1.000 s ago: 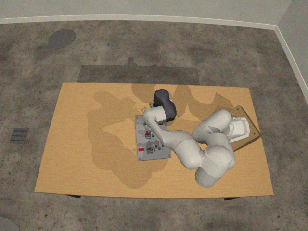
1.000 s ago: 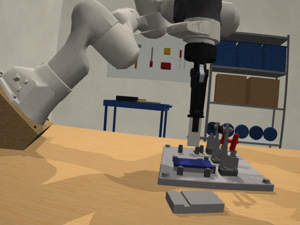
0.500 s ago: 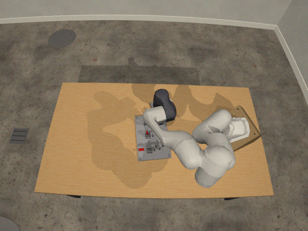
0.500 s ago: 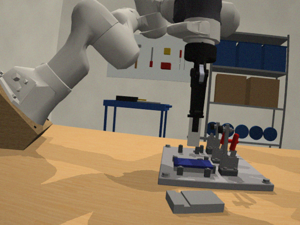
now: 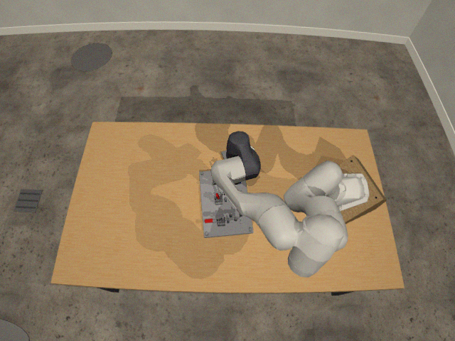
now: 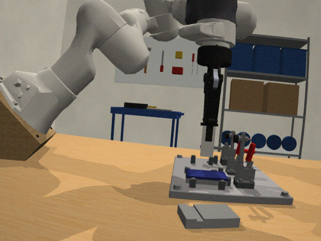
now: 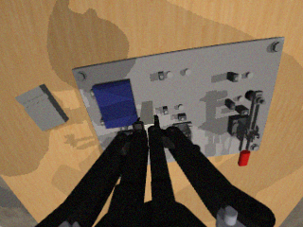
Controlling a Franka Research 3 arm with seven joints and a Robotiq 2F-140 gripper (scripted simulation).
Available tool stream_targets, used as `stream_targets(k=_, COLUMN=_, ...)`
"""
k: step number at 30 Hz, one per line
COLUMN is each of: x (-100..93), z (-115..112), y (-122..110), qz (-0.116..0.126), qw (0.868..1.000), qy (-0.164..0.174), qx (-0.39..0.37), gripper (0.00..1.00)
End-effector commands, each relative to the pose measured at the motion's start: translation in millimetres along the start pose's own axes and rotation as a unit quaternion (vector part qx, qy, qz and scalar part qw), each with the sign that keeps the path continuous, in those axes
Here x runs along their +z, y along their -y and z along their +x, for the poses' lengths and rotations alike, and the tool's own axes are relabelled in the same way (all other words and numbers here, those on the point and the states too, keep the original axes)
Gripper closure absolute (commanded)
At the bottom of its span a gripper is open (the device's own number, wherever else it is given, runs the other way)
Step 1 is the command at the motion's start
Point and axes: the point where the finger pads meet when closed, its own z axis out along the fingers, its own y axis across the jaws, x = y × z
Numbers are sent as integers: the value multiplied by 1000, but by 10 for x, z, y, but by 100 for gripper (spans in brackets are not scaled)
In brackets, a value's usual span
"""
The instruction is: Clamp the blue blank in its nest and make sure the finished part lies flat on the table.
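and there was the wood-topped table, running well out on both sides of the claw, over a mottled grey floor. from outside, left to right: one wooden mounting block, well left of the claw, bore the arm. one blue bench sat behind and left of it; one tool board hung on the pale wall behind.

then the claw itself: fingers together, nothing between them, above one grey fixture plate. in front and lower lay one blue blank, among its nest's blocks, its clamp's bar standing up off it! nearer the camera, one slotted grey part lay flat on the table, off the plate.

right of the claw, at least two red handles showed. behind, one shelf rack carried three blue bins, two brown boxes and five blue discs.
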Motion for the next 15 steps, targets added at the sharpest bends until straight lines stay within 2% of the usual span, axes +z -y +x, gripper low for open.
stream_targets(k=1, x=-10, z=6, y=1, qz=0, qw=1000, qy=-1, qx=1, gripper=100)
stream_targets(k=15, x=-10, z=44, y=29, qz=0, qw=1000, qy=-1, qx=1, gripper=100)
